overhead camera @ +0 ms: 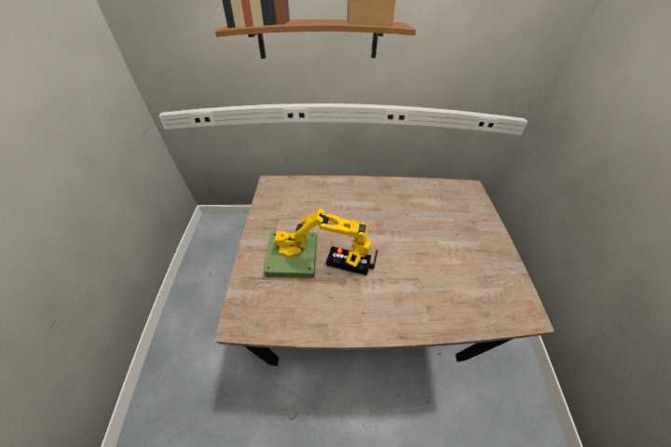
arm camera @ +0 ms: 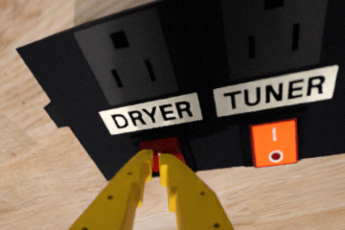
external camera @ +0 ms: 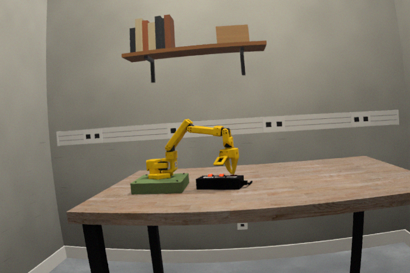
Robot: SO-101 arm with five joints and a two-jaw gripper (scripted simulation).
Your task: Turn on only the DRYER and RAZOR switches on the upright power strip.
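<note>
A black power strip point(overhead camera: 346, 264) point(external camera: 218, 182) point(arm camera: 199, 57) lies flat on the wooden table, sockets up, right of the arm's base. In the wrist view I read the labels DRYER point(arm camera: 150, 113) and TUNER point(arm camera: 275, 91). The TUNER switch point(arm camera: 274, 143) glows bright orange. The DRYER switch point(arm camera: 165, 146) is dark red and partly hidden by my fingertips. My gripper point(arm camera: 156, 158) point(overhead camera: 353, 258) point(external camera: 231, 171) is shut, empty, and its tips rest at the DRYER switch. The strip's other labels and switches are out of the wrist view.
The arm stands on a green base block point(overhead camera: 290, 257) point(external camera: 160, 183) at the table's left. The strip's cable stub point(external camera: 249, 183) sticks out on its right end. A shelf with books point(external camera: 192, 48) hangs high on the back wall.
</note>
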